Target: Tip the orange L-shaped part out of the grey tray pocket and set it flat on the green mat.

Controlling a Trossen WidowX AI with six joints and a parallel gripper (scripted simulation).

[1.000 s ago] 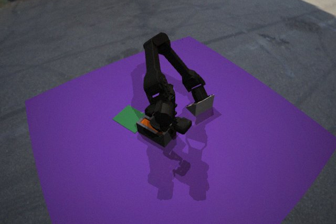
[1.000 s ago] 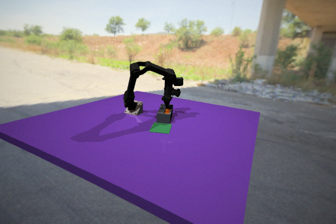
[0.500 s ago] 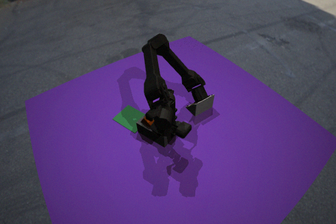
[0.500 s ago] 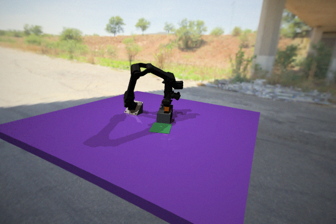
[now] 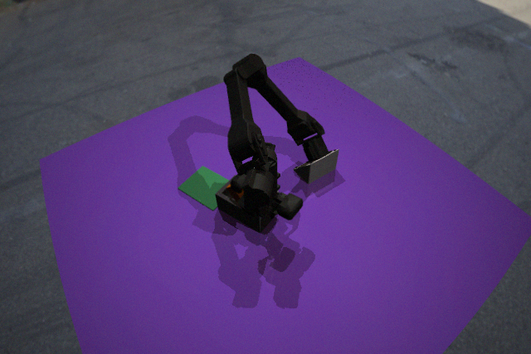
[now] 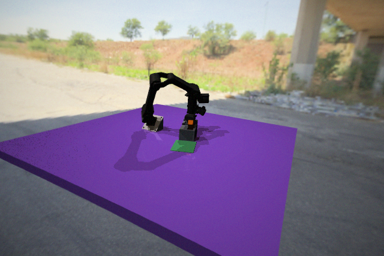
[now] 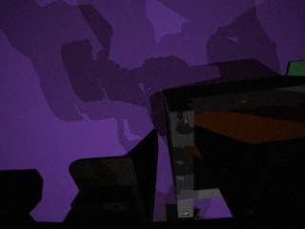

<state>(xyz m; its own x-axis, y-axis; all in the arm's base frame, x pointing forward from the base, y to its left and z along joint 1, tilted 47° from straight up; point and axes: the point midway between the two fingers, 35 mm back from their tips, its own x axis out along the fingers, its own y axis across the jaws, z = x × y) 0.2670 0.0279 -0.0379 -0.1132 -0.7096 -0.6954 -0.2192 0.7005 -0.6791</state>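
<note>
The grey tray (image 5: 242, 215) (image 6: 186, 134) (image 7: 184, 157) stands on the purple floor. The orange L-shaped part (image 5: 236, 192) (image 6: 190, 122) (image 7: 248, 126) lies in its pocket, in shadow. In the exterior view one end shows above the tray's rim, between the fingers. My gripper (image 5: 241, 189) (image 6: 189, 119) (image 7: 173, 131) is down on the tray, pointing downward over the part. Its fingers stand partly apart with nothing pinched between them. The green mat (image 5: 200, 185) (image 6: 183, 146) (image 7: 297, 68) lies flat right beside the tray. The arm hides most of the tray top in the top view.
The arm's grey base block (image 5: 318, 166) (image 6: 153, 123) stands a short way from the tray. The purple floor panel (image 5: 386, 234) (image 6: 216, 184) is ringed by asphalt.
</note>
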